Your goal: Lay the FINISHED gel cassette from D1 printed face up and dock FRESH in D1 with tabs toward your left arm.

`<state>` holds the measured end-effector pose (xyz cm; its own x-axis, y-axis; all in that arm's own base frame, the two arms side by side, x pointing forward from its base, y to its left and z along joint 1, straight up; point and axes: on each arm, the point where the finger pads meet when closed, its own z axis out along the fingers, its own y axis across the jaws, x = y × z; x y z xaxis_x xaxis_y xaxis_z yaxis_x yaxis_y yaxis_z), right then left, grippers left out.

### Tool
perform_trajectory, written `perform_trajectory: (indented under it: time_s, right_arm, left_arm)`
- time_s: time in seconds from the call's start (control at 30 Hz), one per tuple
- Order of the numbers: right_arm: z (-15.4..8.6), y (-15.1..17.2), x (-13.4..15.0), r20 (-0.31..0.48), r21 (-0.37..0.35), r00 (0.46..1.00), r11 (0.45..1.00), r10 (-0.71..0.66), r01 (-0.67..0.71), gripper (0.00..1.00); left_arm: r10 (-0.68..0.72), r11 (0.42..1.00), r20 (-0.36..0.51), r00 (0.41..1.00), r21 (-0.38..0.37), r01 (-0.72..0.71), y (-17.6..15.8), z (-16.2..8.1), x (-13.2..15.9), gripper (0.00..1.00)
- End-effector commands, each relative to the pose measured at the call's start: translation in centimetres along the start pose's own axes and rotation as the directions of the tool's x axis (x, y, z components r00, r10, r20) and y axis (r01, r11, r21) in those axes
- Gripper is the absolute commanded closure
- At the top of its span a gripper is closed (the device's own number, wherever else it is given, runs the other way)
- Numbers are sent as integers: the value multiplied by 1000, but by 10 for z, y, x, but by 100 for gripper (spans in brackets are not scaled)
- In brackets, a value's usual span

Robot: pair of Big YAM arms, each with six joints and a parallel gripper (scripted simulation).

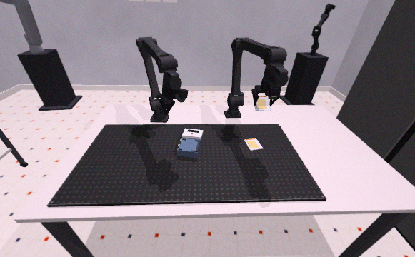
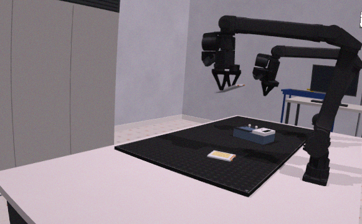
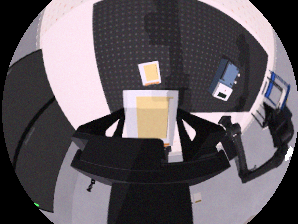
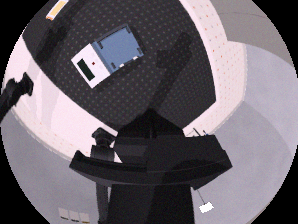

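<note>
1. Left fingers point(image 1: 263, 99) point(image 2: 227, 88): spread wide, gripping cassette point(image 1: 263, 103) point(image 2: 230, 89) point(image 3: 152, 117), partly hidden; identity unclear.
2. Right fingers point(image 1: 168, 109) point(image 2: 265, 93): shut, unladen.
3. Second cassette point(image 1: 253, 143) point(image 2: 221, 155) point(image 3: 150, 73) point(image 4: 57, 9): lay at dock's point(image 1: 189, 145) point(image 2: 252, 135) point(image 3: 228, 75) point(image 4: 118, 47) three o'clock, top view; cropped in right wrist view.

Matt black deck point(image 1: 207, 178) point(image 2: 181, 173) point(image 3: 115, 30) point(image 4: 170, 90) with dotted texture; dock point(image 1: 189, 145) point(image 2: 246, 137) point(image 3: 229, 74) point(image 4: 118, 46) in smooth, apparently plastic, blue and white.

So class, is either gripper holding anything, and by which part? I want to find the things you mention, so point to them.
The left gripper point(image 1: 263, 105) point(image 2: 227, 88) point(image 3: 150, 111) holds a cassette point(image 1: 263, 103) point(image 2: 235, 87) point(image 3: 150, 120) by its two long side edges. The right gripper point(image 1: 168, 110) point(image 2: 265, 94) point(image 4: 150, 111) holds nothing.
</note>
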<state>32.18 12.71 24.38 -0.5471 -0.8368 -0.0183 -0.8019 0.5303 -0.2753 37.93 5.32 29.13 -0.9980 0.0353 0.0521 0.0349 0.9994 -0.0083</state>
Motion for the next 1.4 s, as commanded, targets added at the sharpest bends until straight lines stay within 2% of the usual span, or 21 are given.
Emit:
perform_trajectory:
  time_s: [0.0, 0.07, 0.23, 0.33, 0.43, 0.67, 0.73, 0.93, 1.37]
  right_arm:
    - [2, 15, -7, 33, 31, 996, 996, -82, 81, 100]
    - [2, 15, -7, 33, 31, 996, 996, -82, 81, 100]
    - [7, 37, -16, 63, 86, 973, 973, -220, 215, 100]
    - [11, 51, -22, 63, 86, 973, 973, -220, 215, 100]
    - [14, 65, -26, 82, 125, 947, 946, -309, 298, 100]
    - [18, 89, -32, 99, 170, 910, 908, -402, 383, 100]
    - [20, 98, -34, 152, 196, 899, 904, -410, 379, 100]
    - [26, 127, -40, 152, 196, 899, 904, -410, 379, 100]
    - [26, 128, -41, 152, 196, 899, 904, -410, 379, 100]
  left_arm:
    - [2, 1000, 60, 998, -7, -2, 3, -31, -7, 100]
    - [2, 1000, 60, 998, -7, -2, 3, -31, -7, 100]
    - [2, 1000, 60, 998, -7, -2, 3, -31, -7, 100]
    - [2, 1000, 60, 998, -7, -2, 3, -31, -7, 100]
    - [2, 1000, 60, 998, -7, -2, 3, -31, -7, 100]
    - [2, 1000, 60, 998, -7, -2, 3, -31, -7, 100]
    - [2, 1000, 60, 998, -7, -2, 3, -31, -7, 100]
    - [2, 1000, 60, 998, -7, -2, 3, -31, -7, 100]
    - [2, 1000, 60, 998, -7, -2, 3, -31, -7, 100]
